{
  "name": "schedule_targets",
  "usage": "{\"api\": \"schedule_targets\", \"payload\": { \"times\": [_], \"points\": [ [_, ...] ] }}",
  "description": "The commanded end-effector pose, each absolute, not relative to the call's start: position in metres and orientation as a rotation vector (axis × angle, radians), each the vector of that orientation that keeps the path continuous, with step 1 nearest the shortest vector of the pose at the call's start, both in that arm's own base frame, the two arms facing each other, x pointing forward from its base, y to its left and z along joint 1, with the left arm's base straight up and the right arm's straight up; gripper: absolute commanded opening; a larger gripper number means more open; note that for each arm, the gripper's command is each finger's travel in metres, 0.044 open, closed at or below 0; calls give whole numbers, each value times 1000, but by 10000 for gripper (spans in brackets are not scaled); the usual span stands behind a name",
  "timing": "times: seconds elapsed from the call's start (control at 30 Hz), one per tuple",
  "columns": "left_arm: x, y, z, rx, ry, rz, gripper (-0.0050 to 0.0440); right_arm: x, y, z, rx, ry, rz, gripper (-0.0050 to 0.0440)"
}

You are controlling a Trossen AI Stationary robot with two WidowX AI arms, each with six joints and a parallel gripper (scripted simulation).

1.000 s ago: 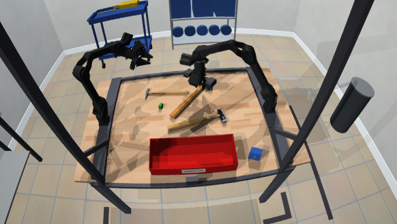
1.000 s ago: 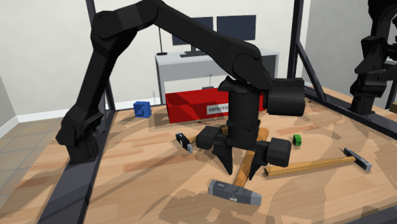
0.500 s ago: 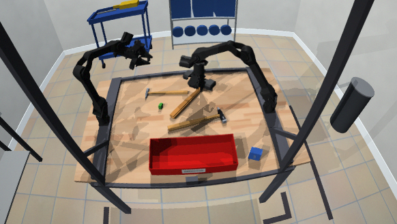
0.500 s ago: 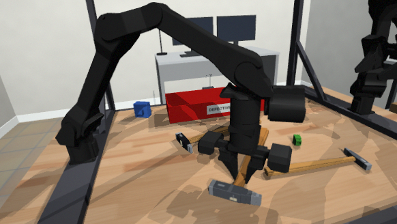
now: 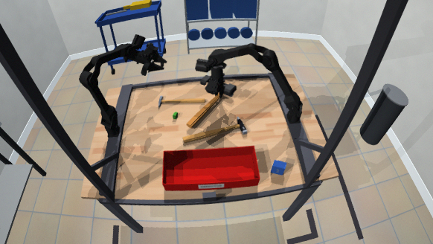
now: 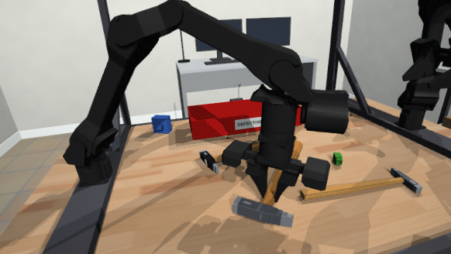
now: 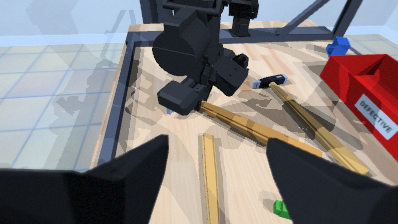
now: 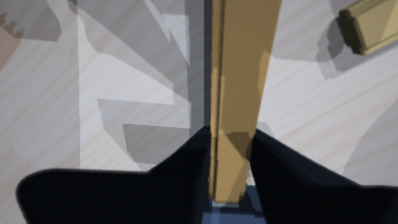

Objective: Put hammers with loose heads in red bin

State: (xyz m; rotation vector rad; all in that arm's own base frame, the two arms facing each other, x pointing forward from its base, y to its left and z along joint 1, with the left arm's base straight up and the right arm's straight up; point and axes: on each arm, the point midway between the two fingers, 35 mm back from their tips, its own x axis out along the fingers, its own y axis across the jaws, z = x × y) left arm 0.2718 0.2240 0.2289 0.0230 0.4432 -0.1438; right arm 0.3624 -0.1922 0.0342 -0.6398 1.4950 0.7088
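Just above the table (image 5: 149, 123) (image 6: 163, 209), the right gripper (image 5: 220, 93) (image 6: 271, 198) (image 7: 200, 106) (image 8: 229, 134) has its jaws drawn narrow on the wooden handle of the middle hammer (image 5: 202, 111) (image 6: 263, 211) (image 7: 260, 131) (image 8: 240, 75), one finger against each side, close behind the grey head. That head lies crosswise just beyond the fingertips, outside the grip, while the handle runs away toward the black-headed hammer (image 5: 212, 135) (image 6: 209, 162) (image 7: 320, 130). The latter rests between the middle hammer and the red bin (image 5: 178, 184) (image 6: 217, 120) (image 7: 350, 75). Across the tabletop, the slim hammer (image 5: 182, 100) (image 6: 356, 187) (image 7: 210, 175) (image 8: 377, 25) lies near a small green block (image 5: 175, 115) (image 6: 338, 159) (image 7: 281, 209). Well apart from all three, the left gripper (image 5: 164, 65) (image 7: 217, 143) hangs with its jaws fairly wide and nothing between them. All three hammers are outside the bin. Its white label (image 5: 210, 186) (image 6: 248, 123) (image 7: 376, 116) reads "DEFECTIVE" in dark capitals, fully legible from the left wrist and partly covered by the right arm in the exterior view. Beside the bin sits a blue block (image 5: 278, 167) (image 6: 161, 124) (image 7: 338, 46); its small mark is too small to make out. No brand can be read on the hammers.

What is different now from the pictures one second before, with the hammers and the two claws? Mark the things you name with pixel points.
The right claw (image 5: 220, 96) (image 6: 271, 199) (image 7: 200, 106) (image 8: 229, 134) has narrowed and taken hold of the middle hammer (image 5: 204, 111) (image 6: 263, 211) (image 7: 250, 127) (image 8: 240, 75) by its handle. In the exterior view, that hammer's head has shifted slightly up and left. The left claw (image 5: 164, 63) (image 7: 217, 143), the other hammers and the red bin (image 5: 178, 187) (image 6: 209, 128) (image 7: 345, 80) look unchanged.
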Motion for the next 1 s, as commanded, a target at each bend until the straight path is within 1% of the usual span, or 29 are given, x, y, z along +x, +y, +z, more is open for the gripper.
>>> {"api": "schedule_targets", "payload": {
  "times": [0.0, 0.2, 0.5, 0.6, 0.7, 0.87, 0.97],
  "points": [
    [281, 207, 254, 83, 384, -170, 268, 373, -198, 108, -700, 1431, 631, 60],
    [296, 187, 269, 124, 363, -183, 268, 372, -198, 138, -691, 1442, 642, 60],
    [307, 168, 281, 159, 372, -158, 268, 371, -195, 144, -681, 1450, 648, 60],
    [309, 165, 284, 167, 374, -150, 268, 367, -181, 150, -667, 1447, 619, 60],
    [311, 163, 287, 170, 374, -149, 268, 364, -158, 147, -627, 1459, 587, 60],
    [324, 126, 307, 171, 392, -177, 268, 360, -120, 146, -562, 1473, 527, 60],
    [326, 117, 310, 168, 399, -184, 268, 359, -112, 145, -548, 1476, 515, 60]
  ]
}}
